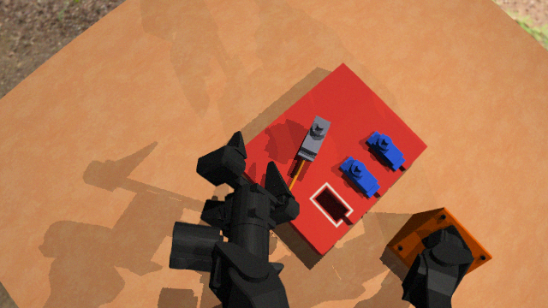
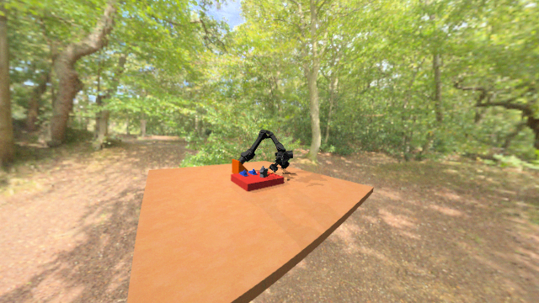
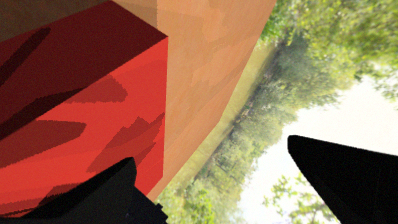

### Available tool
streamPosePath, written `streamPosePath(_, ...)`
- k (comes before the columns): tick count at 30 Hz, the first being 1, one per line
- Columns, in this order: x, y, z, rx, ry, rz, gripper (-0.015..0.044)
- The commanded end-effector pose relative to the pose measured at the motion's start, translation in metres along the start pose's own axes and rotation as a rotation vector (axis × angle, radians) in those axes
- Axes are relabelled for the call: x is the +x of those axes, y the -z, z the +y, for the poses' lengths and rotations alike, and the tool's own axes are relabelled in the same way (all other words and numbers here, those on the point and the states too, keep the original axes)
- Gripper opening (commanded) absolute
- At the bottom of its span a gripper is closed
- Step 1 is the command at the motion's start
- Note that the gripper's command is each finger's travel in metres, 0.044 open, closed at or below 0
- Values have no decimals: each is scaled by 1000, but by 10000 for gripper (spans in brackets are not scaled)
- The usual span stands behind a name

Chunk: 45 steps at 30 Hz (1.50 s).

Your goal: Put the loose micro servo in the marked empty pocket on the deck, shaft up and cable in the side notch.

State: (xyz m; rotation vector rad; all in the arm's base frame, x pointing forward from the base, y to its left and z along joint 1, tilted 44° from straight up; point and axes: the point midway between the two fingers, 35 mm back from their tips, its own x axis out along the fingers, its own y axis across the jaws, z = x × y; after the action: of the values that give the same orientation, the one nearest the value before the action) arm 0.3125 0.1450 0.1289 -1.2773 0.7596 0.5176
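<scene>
Jaws: while wide open, my gripper [image 1: 255, 150] [image 3: 211, 153] grasps nothing
Grey micro servo [image 1: 314, 139] [image 2: 264, 172]: on the red deck [image 1: 342, 94] [image 2: 261, 183] [image 3: 145, 85], outside the outlined pocket [image 1: 330, 204]
Blue servos [image 1: 360, 176] [image 1: 385, 150]: beside the pocket

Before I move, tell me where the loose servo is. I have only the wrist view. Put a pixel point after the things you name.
Observer: The top view shows the loose grey servo [image 1: 312, 146] [image 2: 264, 172] on the red deck [image 1: 364, 107] [image 2: 265, 183] [image 3: 145, 85], output shaft up.

Operator: Give me the pocket.

Observer: The white-outlined pocket [image 1: 330, 204] is empty, next to the nearer blue servo [image 1: 360, 177] [image 2: 253, 172].

Operator: Now the cable.

Observer: The orange cable [image 1: 297, 174] runs from the grey servo towards one finger of the open tool [image 1: 255, 147] [image 2: 273, 168] [image 3: 211, 147]; I can't tell whether they touch.
</scene>
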Motion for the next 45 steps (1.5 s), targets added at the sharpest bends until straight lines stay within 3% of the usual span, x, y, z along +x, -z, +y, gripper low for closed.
streamPosePath(1,7,5,4,61,-54,13,440)
streamPosePath(45,38,75,30,1112,-662,339,440)
